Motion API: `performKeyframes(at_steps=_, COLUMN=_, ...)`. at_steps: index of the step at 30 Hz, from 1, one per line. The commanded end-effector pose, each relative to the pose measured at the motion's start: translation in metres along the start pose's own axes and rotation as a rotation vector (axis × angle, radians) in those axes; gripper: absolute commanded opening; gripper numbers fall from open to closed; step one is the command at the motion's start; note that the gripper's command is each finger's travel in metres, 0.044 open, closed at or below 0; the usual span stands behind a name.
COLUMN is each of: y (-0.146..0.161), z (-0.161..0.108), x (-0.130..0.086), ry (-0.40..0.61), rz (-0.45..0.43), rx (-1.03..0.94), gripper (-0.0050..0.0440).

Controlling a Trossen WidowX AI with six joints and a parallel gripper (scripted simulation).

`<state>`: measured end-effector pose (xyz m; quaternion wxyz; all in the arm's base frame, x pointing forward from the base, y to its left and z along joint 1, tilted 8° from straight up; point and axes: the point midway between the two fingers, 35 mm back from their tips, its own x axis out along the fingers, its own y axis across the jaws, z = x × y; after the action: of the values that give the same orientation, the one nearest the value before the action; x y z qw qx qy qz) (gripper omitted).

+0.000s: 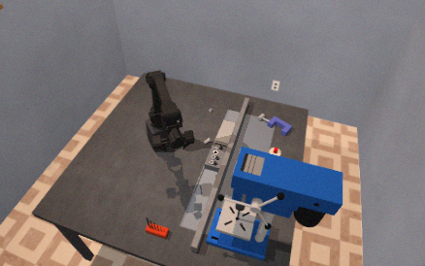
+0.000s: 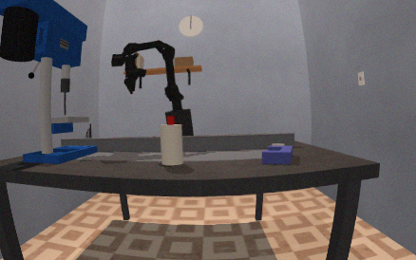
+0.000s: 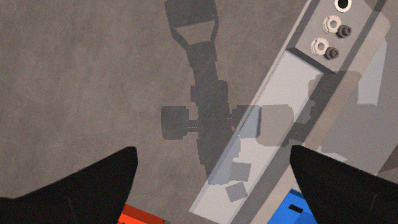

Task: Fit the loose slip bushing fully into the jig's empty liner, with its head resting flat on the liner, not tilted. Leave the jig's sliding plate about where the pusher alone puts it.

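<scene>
The jig's sliding plate [image 1: 216, 154] lies on a grey track beside the long fence rail [image 1: 224, 170]. In the wrist view the plate [image 3: 330, 30] is at the top right, with two liners holding bushings [image 3: 322, 35] and one open hole [image 3: 342, 5] at the frame's edge. A small light piece [image 1: 207, 141] lies on the table near the plate and another [image 1: 210, 110] lies farther back; I cannot tell which is the loose bushing. My gripper [image 3: 213, 154] [image 2: 130, 85] [image 1: 182, 138] is open and empty, held high above the table, to the left of the jig.
A blue drill press [image 1: 277, 189] stands right of the rail. A red drill-bit holder [image 1: 157, 229] lies at the front. A blue clamp [image 1: 279, 124] and a white cylinder with a red button [image 2: 171, 142] stand behind the rail.
</scene>
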<state>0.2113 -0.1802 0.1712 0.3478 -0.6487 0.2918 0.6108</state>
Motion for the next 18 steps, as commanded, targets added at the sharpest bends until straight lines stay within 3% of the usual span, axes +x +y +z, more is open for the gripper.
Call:
performKeyframes(at_steps=1, y=-0.0006, z=-0.0006, x=-0.0050, ry=0.019, rz=-0.004, rx=-0.002, gripper=0.0400)
performKeyframes(at_steps=17, y=-0.0006, z=-0.0006, x=-0.0050, ry=0.019, rz=-0.004, rx=-0.002, gripper=0.0400)
performKeyframes(at_steps=18, y=-0.0006, z=-0.0006, x=-0.0050, ry=0.019, rz=-0.004, rx=-0.002, gripper=0.0424)
